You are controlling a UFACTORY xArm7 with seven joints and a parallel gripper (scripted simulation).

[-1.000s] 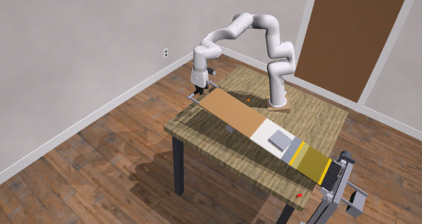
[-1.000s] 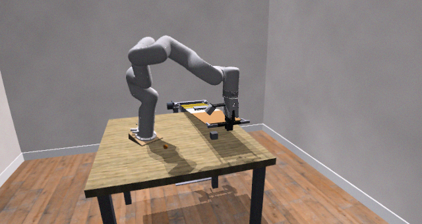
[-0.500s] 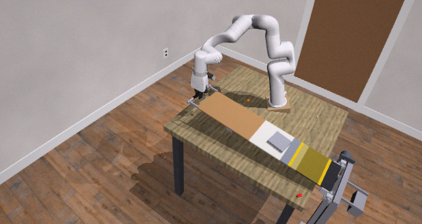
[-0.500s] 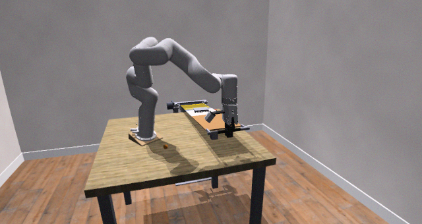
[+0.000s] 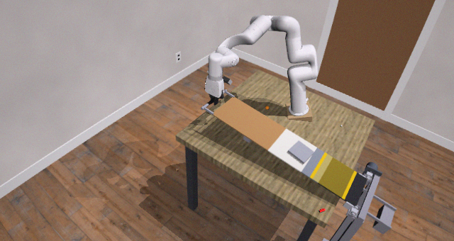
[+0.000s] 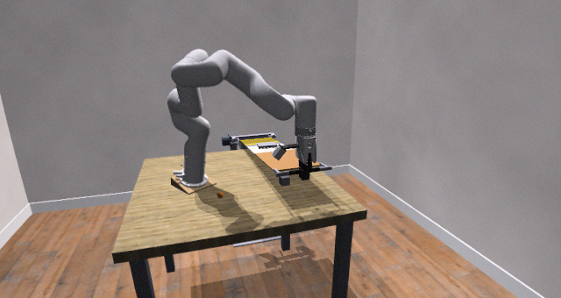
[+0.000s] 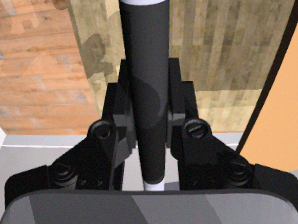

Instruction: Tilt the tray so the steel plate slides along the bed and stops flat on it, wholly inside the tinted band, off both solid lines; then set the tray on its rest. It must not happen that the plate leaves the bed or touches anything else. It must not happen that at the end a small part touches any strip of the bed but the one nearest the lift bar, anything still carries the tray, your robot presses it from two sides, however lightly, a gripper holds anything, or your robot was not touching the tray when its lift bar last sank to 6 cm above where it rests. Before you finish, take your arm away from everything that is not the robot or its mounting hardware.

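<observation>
The long tray stretches over the table from a pivot stand at the near right. Its bed runs tan, then white, then grey, then a tinted olive band between two yellow lines. The grey steel plate lies flat on the white part, its lower corner at the grey strip, short of the first yellow line. My gripper is shut on the tray's handle bar at the far end and holds it a little above the table. The wrist view shows the black bar between the fingers.
A small grey rest block stands on the table just below the handle end; it also shows in the top view. A small orange ball lies near the arm's base. A red marker lies at the near table edge.
</observation>
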